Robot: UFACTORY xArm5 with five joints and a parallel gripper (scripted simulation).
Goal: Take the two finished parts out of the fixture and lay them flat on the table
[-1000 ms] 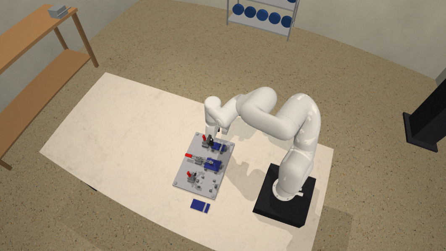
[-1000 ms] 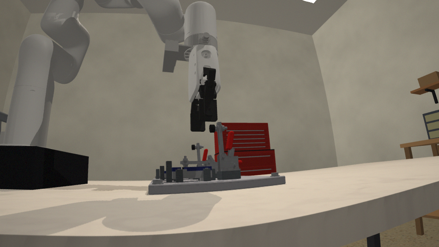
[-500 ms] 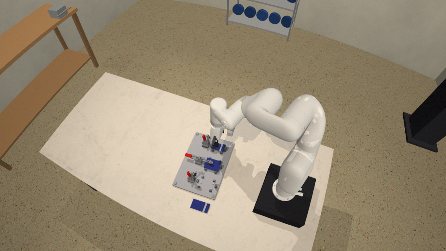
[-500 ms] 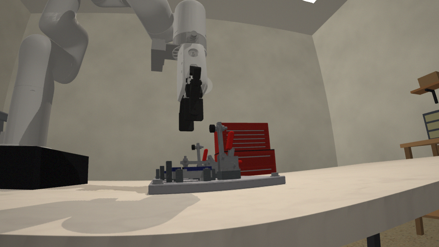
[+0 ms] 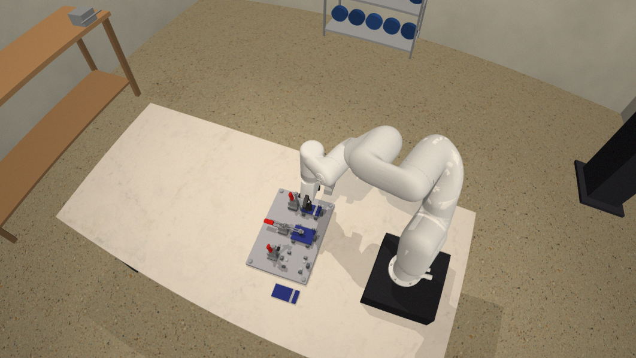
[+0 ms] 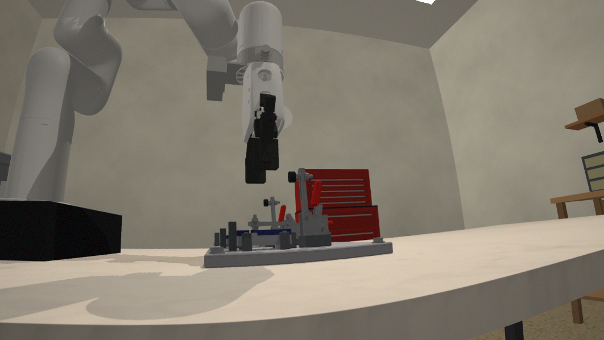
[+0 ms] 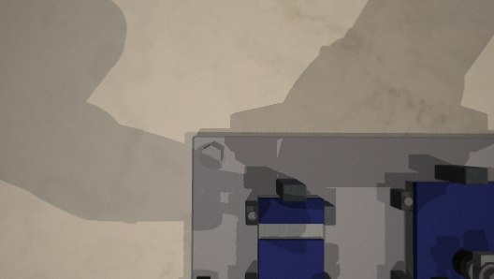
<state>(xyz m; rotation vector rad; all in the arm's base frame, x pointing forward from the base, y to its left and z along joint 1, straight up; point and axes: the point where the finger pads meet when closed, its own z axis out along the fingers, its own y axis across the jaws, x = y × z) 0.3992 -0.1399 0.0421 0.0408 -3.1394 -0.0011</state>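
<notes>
Raised clamp arm crowded my way to the second slotted part

My gripper point(image 5: 306, 203) point(image 6: 261, 170) was spread wide with nothing in it, above the fixture point(image 5: 260, 249) point(image 6: 304, 256) point(image 7: 210, 187). Below, the remaining slotted part point(image 5: 312, 209) point(image 7: 290, 257) sat among its locating posts, its clamp point(image 5: 293, 202) point(image 6: 311, 215) standing open. The other slotted part point(image 5: 284, 293) already lay flat on the table point(image 5: 187, 178) point(image 6: 422, 270) point(image 7: 196, 61), just beside the fixture.

I judged the lift came next. Descending off-line, I might have knocked that upright clamp arm or landed a finger on a post. A tilted pull could have wedged the part between the posts. Swinging wide toward the blank point(image 5: 303, 234) point(image 7: 454, 220), I risked bumping its closed clamp point(image 5: 284, 227) point(image 7: 484, 267) and loosening it.
</notes>
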